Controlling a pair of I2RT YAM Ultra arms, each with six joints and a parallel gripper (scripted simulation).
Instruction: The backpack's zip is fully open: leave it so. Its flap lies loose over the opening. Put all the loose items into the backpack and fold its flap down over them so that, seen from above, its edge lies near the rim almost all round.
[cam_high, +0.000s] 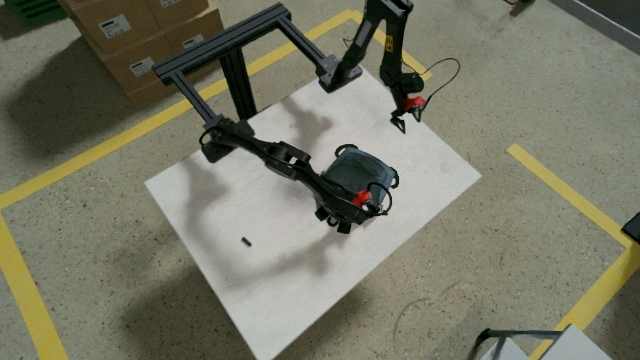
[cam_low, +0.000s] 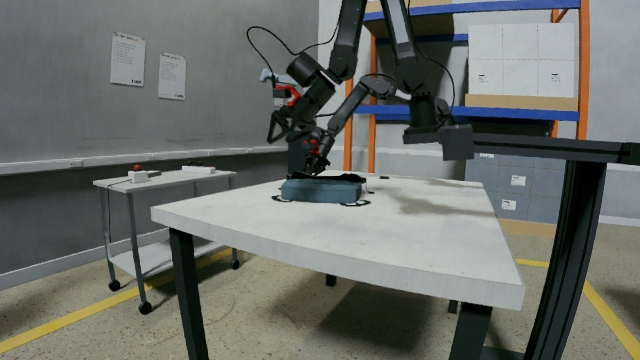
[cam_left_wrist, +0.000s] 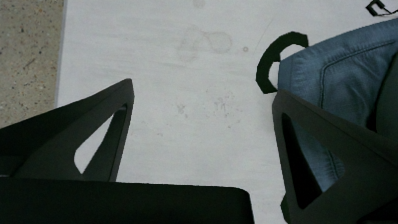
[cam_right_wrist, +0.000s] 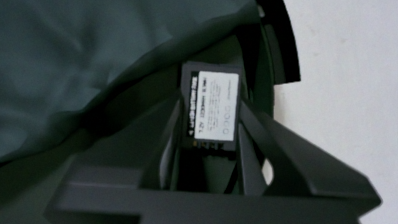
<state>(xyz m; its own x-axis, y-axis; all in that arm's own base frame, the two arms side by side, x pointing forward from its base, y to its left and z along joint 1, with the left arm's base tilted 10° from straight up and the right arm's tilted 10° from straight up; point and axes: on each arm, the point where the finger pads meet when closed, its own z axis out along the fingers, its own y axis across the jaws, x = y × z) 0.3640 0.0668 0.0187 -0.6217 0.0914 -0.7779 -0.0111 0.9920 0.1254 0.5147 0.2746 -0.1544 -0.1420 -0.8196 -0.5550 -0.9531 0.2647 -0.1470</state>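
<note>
The blue-grey backpack (cam_high: 388, 171) (cam_low: 321, 192) (cam_left_wrist: 303, 72) lies flat on the table. Its dark flap (cam_high: 359, 170) (cam_right_wrist: 151, 32) lies over much of the opening; a gap shows between its edge and the rim in the right wrist view. My right gripper (cam_right_wrist: 208, 101) is shut on a black battery with a white label (cam_right_wrist: 216, 106), held at that gap; how deep it is cannot be told. My left gripper (cam_high: 411, 126) (cam_left_wrist: 205, 92) is open and empty, above the table beside the backpack. A small black item (cam_high: 246, 241) (cam_low: 384, 177) lies on the table away from the backpack.
The white table (cam_high: 300, 280) (cam_low: 425, 240) carries the backpack. Dark strap loops (cam_high: 345, 148) (cam_left_wrist: 267, 70) stick out at its sides. My right arm (cam_high: 285, 160) reaches low across the table and hides part of the backpack. A black frame (cam_high: 225, 40) stands behind the table.
</note>
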